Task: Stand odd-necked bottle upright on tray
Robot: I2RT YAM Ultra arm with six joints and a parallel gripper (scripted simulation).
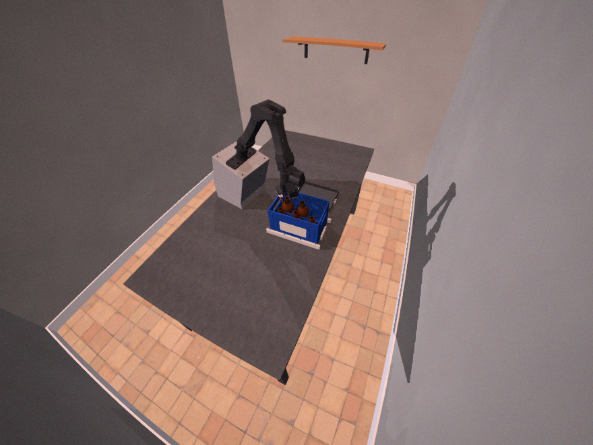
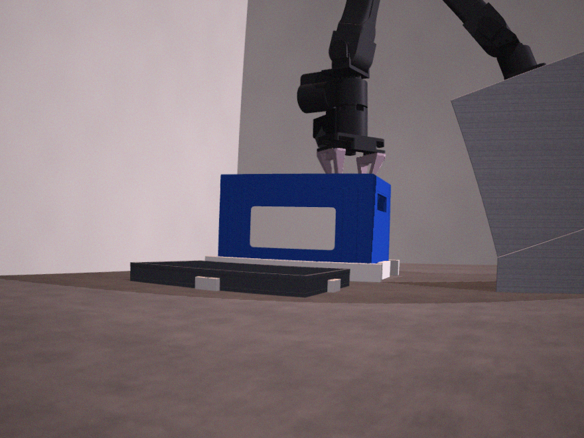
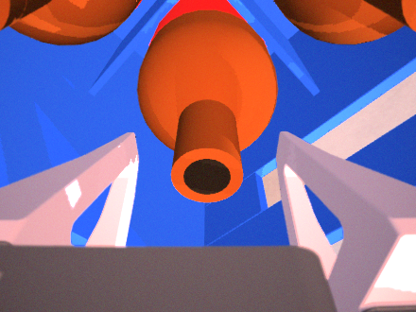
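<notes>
Tool [image 1: 289,197] [image 2: 351,171] [image 3: 207,145] poised over the far left part of the blue crate [image 1: 271,220] [image 2: 233,214] [image 3: 165,230], as the top view has it, its two pale fingers apart and clamped on nothing. An amber bottle [image 1: 288,206] [image 3: 206,83] stands in the crate below, its mouth centred across the gap in the wrist view, with space showing on both sides of the neck.

The step in hand appears to be lining up for a grasp, though a closer look at the neck is also possible. All five bottles appear to be in the crate. The odd-necked one is therefore in there too, but the pictures do not settle which it is.

The dark tray [image 1: 321,187] [image 2: 263,282] waits on the counter [image 1: 222,257] [image 2: 292,350] just beyond the crate in the top view, no bottle standing on it.

If this is the chosen bottle, the next move calls for a straight descent around the neck, an even close and a lift high enough for the base to pass the rim. An off-centre descent could knock the bottle against the dividers or nudge the loose crate. If the neck matches the others, the tool should leave it standing and move on.
</notes>
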